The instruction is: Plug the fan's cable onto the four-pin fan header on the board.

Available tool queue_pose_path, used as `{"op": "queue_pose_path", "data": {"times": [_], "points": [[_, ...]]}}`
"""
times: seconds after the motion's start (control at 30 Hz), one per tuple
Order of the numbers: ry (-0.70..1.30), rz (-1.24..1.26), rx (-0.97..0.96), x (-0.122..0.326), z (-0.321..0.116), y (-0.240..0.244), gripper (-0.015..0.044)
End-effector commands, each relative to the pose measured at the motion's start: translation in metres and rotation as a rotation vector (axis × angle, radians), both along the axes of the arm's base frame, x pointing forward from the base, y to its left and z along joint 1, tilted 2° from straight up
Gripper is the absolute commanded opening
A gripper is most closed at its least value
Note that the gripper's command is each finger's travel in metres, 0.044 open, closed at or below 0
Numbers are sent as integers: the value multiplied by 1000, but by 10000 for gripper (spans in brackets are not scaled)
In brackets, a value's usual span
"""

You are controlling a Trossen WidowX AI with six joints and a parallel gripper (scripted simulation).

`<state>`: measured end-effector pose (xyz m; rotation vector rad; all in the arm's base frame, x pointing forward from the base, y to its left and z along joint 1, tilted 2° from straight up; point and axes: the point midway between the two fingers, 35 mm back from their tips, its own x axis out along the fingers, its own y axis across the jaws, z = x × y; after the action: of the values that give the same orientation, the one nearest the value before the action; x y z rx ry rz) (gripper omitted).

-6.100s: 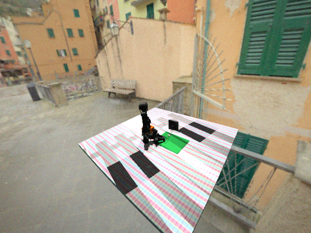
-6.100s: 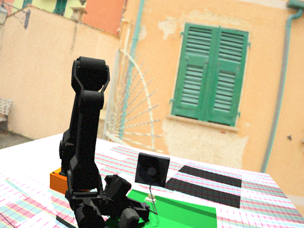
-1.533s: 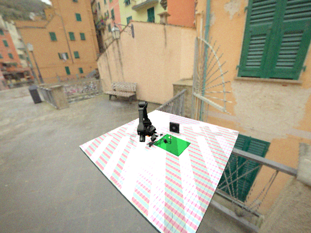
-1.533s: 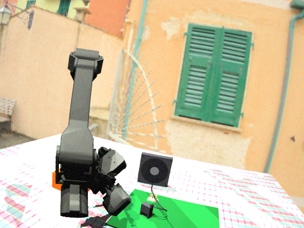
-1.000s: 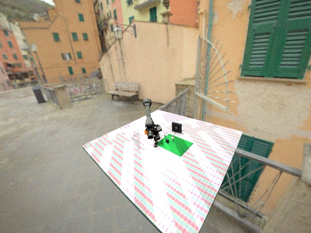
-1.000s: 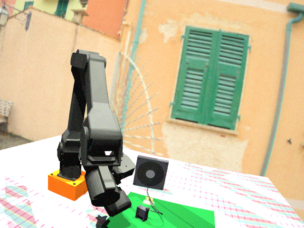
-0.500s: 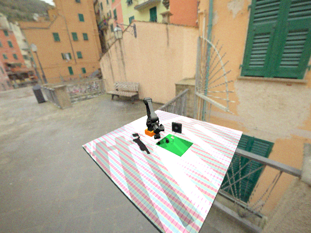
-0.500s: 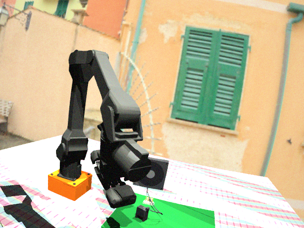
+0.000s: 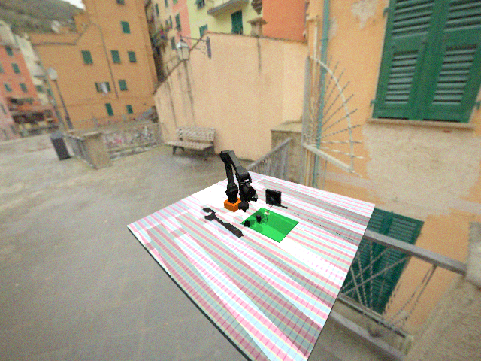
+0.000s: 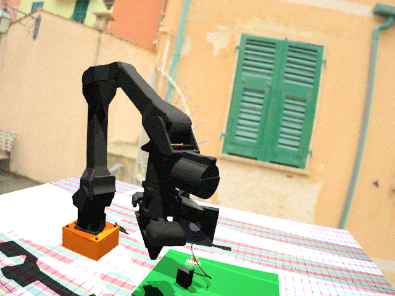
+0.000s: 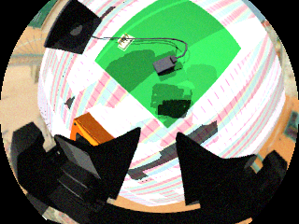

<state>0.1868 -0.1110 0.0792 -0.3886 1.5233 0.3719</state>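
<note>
Fan plug (image 9: 258, 218) (image 10: 184, 277) (image 11: 164, 64): loose, on or just above the board's near left part.
Four-pin header (image 9: 267, 213) (image 10: 192, 261) (image 11: 124, 41): farther back on the board (image 9: 279, 229) (image 10: 249, 283) (image 11: 210, 42), unmated.
Fan (image 9: 273, 197) (image 10: 207, 222) (image 11: 72, 27): beyond the header, cable attached.
Gripper (image 9: 244, 207) (image 10: 159, 245) (image 11: 159, 133): about half open, holding nothing, apart from plug.
Outstanding: grasp, align, full seating, release, withdrawal.

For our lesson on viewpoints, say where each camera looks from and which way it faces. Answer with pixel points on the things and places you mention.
Top: high and far off, facing down across the cloth; whole arm (image 9: 243, 177) (image 10: 165, 118).
Exterior: closer and lower, facing the arm; its base shows.
Wrist: on the arm, looking past both gripper fingers at the board (image 9: 277, 227) (image 10: 242, 280) (image 11: 210, 28).
Top and exterior share the shuttered window (image 9: 425, 62) (image 10: 273, 102).
</note>
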Motion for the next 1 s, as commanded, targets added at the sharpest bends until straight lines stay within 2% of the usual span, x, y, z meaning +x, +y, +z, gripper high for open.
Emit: {"op": "queue_pose_path", "data": {"times": [0.0, 0.13, 0.27, 0.73, 0.8, 0.97], "points": [[4, 3, 6, -1, -1, 0, 231], [1, 71, -3, 2, 2, 0, 336], [1, 505, -24, 19, 18, 8, 440], [39, 2065, -79, 64, 73, 50, 440], [42, 2137, -81, 66, 76, 53, 440], [42, 2137, -81, 66, 76, 53, 440]]}}
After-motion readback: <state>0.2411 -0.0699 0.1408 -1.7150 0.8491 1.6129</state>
